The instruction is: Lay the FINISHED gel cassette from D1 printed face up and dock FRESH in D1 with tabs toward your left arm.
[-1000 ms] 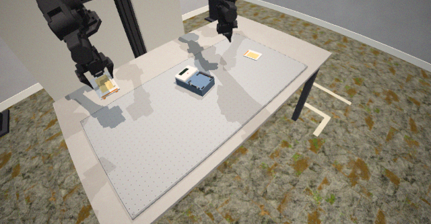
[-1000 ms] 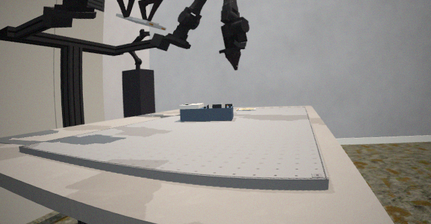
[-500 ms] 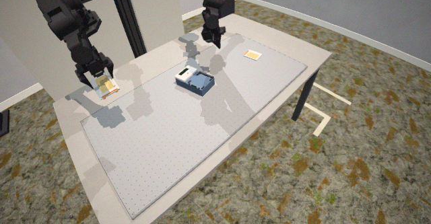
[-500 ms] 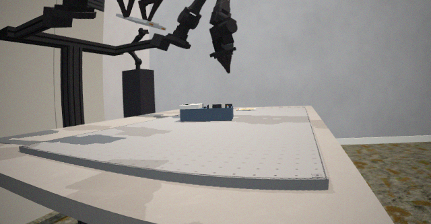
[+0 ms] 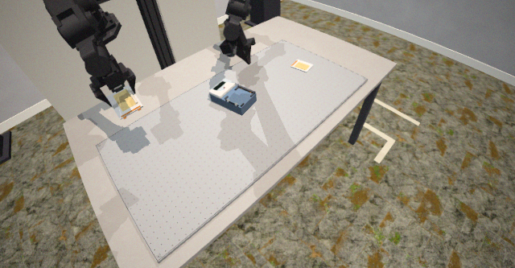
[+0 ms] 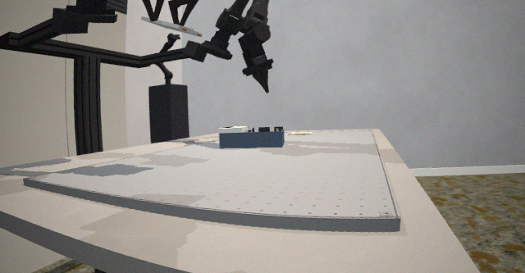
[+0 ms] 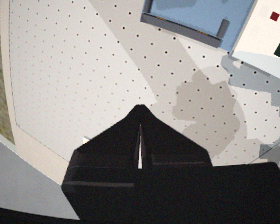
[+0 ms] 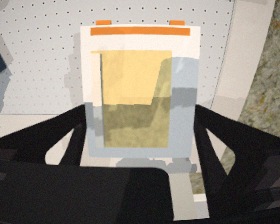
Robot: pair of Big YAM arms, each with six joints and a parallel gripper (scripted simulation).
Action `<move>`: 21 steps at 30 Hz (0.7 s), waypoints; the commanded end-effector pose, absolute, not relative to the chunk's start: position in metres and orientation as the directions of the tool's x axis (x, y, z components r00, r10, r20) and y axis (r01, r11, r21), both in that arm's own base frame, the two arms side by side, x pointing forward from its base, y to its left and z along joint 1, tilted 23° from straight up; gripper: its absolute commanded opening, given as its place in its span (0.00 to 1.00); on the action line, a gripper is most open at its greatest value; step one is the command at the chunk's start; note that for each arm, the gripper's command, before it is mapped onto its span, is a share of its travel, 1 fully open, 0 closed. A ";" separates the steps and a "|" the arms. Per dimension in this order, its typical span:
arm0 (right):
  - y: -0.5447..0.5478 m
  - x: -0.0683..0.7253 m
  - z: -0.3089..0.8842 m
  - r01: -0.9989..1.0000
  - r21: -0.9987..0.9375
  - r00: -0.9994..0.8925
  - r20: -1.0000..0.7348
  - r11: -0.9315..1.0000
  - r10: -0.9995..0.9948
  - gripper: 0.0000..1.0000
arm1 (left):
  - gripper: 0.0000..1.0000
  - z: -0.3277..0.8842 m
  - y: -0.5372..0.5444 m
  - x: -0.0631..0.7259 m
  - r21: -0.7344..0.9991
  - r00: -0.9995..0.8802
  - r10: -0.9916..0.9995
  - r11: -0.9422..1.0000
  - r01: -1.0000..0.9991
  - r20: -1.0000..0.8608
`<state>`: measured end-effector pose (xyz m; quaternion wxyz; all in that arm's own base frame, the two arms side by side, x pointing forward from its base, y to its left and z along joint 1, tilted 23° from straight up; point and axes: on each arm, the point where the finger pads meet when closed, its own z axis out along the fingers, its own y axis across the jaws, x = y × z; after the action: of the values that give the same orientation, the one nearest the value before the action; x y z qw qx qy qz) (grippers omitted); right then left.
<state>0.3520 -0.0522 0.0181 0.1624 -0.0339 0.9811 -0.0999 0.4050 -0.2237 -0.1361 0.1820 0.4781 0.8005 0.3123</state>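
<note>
The dock D1 (image 5: 240,106) (image 6: 251,140) (image 7: 183,31) stands upright on the deck, its blue bay empty. A cassette (image 5: 302,65) (image 6: 300,133), apparently FINISHED, lies flat on the deck beyond it, yellow gel and orange strip showing. My right gripper (image 5: 122,98) (image 6: 167,22) (image 8: 140,111) is shut on the other cassette (image 5: 129,106) (image 6: 192,32) (image 8: 136,77), apparently FRESH, by its two side edges, high above the table's near-left part. Its copper tabs point away from the gripper; a pale strip beside the gel may be the comb. My left gripper (image 5: 249,63) (image 6: 267,91) (image 7: 140,111) is shut and empty, above and beside D1.
The perforated deck (image 5: 193,187) (image 6: 287,191) covers most of the table top (image 5: 342,43) (image 6: 123,232), with a low raised edge. The dock's white end block (image 5: 226,86) (image 6: 233,129) (image 7: 258,25) stands next to the bay. Arm shadows cross the deck.
</note>
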 end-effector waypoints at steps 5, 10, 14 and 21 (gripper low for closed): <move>-0.053 0.348 0.019 -0.042 -0.206 -0.948 -0.301 0.978 -0.104 0.00 | 0.00 -0.151 -0.257 0.396 0.705 -0.375 0.926 0.242 0.667 0.036; -0.053 0.348 0.019 -0.042 -0.206 -0.948 -0.301 0.978 -0.104 0.00 | 0.00 -0.164 -0.275 0.385 0.714 -0.350 0.935 0.213 0.667 0.048; -0.053 0.348 0.019 -0.042 -0.206 -0.948 -0.301 0.978 -0.104 0.00 | 0.00 -0.174 -0.289 0.376 0.723 -0.325 0.944 0.183 0.666 0.059; -0.053 0.348 0.019 -0.042 -0.206 -0.948 -0.301 0.978 -0.104 0.00 | 0.00 -0.188 -0.306 0.362 0.740 -0.274 0.958 0.124 0.661 0.083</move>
<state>0.3520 -0.0522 0.0181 0.1624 -0.0339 0.9811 -0.0999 0.3630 -0.2879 -0.1835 0.2038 0.5579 0.7252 0.3484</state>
